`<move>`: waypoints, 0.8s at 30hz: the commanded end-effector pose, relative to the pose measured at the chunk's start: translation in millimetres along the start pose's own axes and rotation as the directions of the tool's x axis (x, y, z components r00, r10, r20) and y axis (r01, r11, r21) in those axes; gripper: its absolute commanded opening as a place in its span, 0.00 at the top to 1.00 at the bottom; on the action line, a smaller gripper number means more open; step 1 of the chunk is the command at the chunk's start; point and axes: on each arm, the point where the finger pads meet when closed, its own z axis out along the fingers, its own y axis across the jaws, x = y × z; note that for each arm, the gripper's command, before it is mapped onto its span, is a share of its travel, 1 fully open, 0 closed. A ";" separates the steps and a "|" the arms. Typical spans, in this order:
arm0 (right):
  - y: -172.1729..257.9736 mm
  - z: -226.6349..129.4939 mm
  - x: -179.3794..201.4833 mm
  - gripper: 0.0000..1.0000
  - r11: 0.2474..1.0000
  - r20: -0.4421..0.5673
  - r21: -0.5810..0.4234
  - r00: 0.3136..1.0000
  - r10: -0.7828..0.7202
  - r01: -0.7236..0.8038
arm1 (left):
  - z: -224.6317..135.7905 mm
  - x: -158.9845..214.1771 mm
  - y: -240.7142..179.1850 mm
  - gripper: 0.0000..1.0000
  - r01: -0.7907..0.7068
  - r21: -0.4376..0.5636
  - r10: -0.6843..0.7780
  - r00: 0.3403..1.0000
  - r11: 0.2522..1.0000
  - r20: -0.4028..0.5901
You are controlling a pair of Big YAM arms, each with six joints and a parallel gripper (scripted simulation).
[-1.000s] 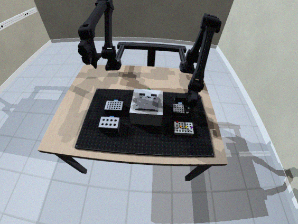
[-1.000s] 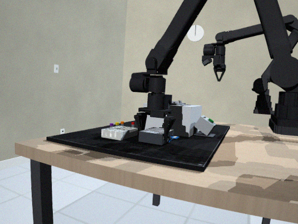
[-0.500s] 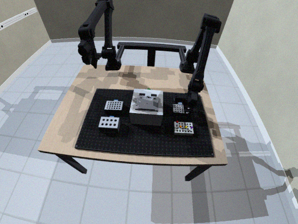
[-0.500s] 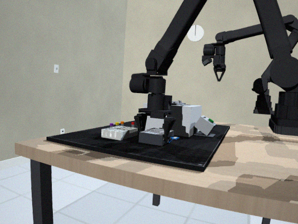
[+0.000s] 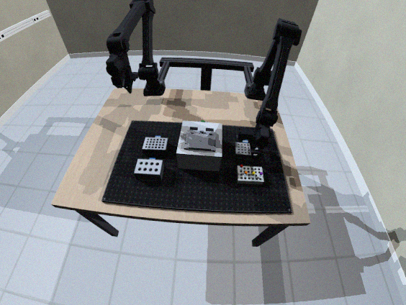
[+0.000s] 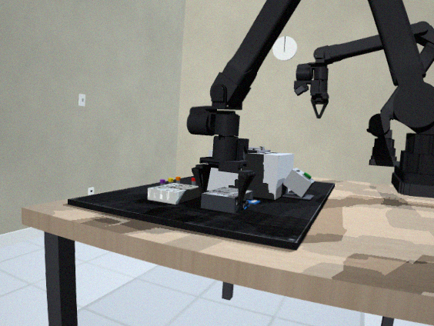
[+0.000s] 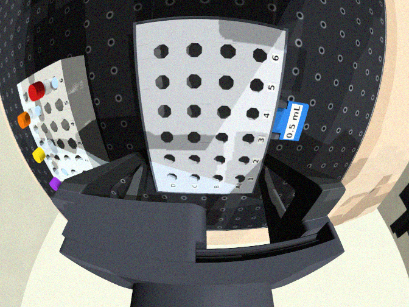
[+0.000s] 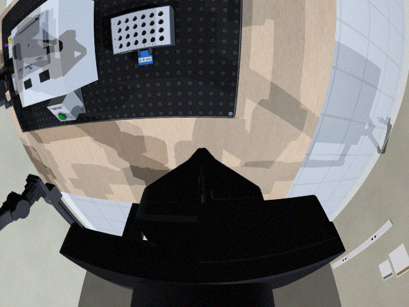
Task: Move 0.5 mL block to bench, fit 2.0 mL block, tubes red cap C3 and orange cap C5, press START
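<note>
Straddling the 0.5 mL block [image 5: 242, 148] [image 6: 219, 201] [image 7: 207, 122] across its short axis with left claw [image 5: 250, 143] [image 6: 224, 194] [image 7: 201, 155] spread wide, gripping nothing, probably to rise straight up

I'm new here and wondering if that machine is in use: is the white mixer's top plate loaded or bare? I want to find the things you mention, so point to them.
Bare: no block sits on the mixer [image 5: 199, 162] [image 6: 282, 169] [image 8: 80, 69]; its plate [image 5: 198, 141] shows from above.

Mixer [image 5: 199, 160] between blocks; rack [image 5: 250, 181] with coloured caps near 0.5 mL block [image 5: 242, 148].
</note>
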 end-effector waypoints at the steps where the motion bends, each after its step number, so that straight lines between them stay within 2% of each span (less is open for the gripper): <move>1: 0.3 -34.3 -29.8 1.00 1.000 0.108 0.004 0.994 0.002 -0.002 | -11.1 -8.6 29.0 0.00 -0.013 -0.062 0.013 1.000 0.998 0.011; 24: 3.9 -4.3 -5.8 1.00 1.000 0.032 -0.001 0.999 -0.003 0.003 | -11.1 -8.6 29.0 0.00 -0.013 -0.062 0.013 1.000 0.998 0.011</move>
